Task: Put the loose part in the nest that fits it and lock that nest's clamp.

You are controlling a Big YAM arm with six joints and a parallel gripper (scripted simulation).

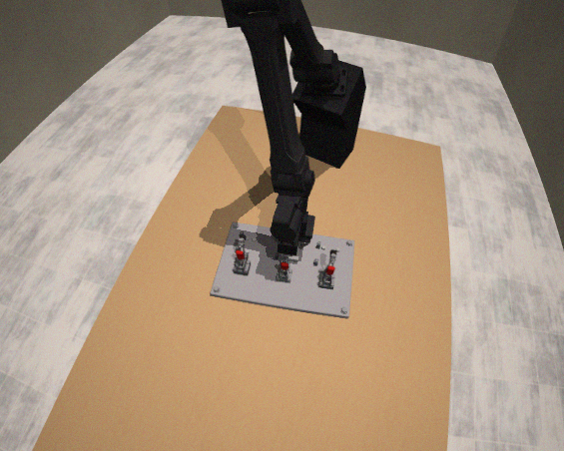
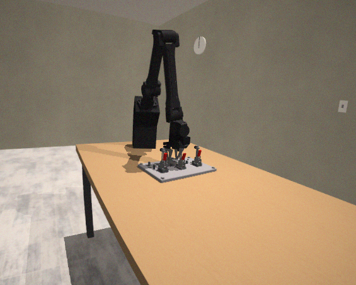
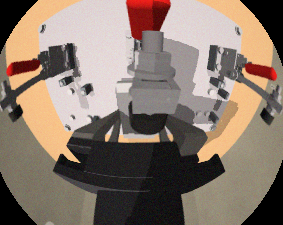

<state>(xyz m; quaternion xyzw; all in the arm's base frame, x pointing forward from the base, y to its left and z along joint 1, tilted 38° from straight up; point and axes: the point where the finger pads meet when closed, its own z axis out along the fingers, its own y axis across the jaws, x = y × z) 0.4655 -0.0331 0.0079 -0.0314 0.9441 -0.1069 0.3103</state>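
The grey fixture plate (image 1: 300, 295) (image 2: 193, 173) (image 3: 97, 35) lies on the table and carries three toggle clamps with red handles. These are the left clamp (image 1: 240, 254) (image 3: 24, 66), the middle clamp (image 1: 283, 266) (image 2: 183, 156) (image 3: 146, 11) and the right clamp (image 1: 329, 270) (image 3: 259, 70). My gripper (image 1: 285, 247) (image 2: 176, 154) (image 3: 139, 112) is low over the middle nest, just behind the middle clamp. It is shut on the loose part (image 3: 152, 95), a light grey block. I cannot tell whether the part touches the pads. In the top and exterior views the arm hides the part.
The fixture sits on a tan table (image 1: 181, 349) (image 2: 240, 221). The arm's black base box (image 1: 330, 125) (image 2: 145, 126) stands behind the plate. Small pads and blocks (image 1: 319, 245) show in the right nest.
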